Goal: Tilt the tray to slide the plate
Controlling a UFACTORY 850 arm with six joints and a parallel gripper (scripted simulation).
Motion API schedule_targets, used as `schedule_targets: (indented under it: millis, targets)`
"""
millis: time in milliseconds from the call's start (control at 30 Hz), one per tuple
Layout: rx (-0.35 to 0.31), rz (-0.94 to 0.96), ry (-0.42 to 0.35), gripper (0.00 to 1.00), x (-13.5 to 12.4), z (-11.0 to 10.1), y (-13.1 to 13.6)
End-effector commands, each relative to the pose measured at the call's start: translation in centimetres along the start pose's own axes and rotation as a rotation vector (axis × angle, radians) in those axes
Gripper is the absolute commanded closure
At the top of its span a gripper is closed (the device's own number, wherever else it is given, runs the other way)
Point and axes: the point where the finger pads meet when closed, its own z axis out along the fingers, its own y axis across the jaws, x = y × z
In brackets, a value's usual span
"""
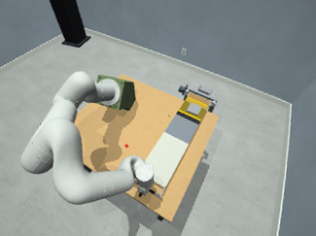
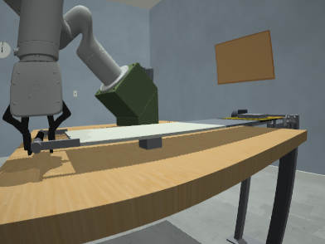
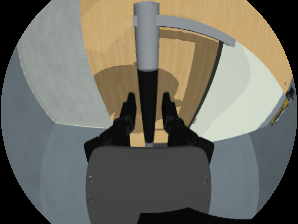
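jaws of our gripper (image 2: 38,143) stand released, straddling the tray (image 1: 168,154) handle (image 3: 145,50) at the near worktop (image 2: 174,170) edge. beyond, we see the pale bed, then the steel plate (image 1: 182,127) flat before the yellow-framed far end.

My fingers stand apart on either side of the tray's handle bar (image 3: 147,90), a gap on each side. The long tray (image 1: 172,152) blocks the table's (image 1: 111,128) right strip. Left of it lies bare wood, bounded by my green base block (image 1: 117,92) at the far corner.
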Motion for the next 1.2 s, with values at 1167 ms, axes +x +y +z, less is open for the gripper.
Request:
schedule_targets:
  millis: [1167]
  targets:
    - [0.000, 0.000, -0.001, 0.60, -0.1, -6.5, 0.0]
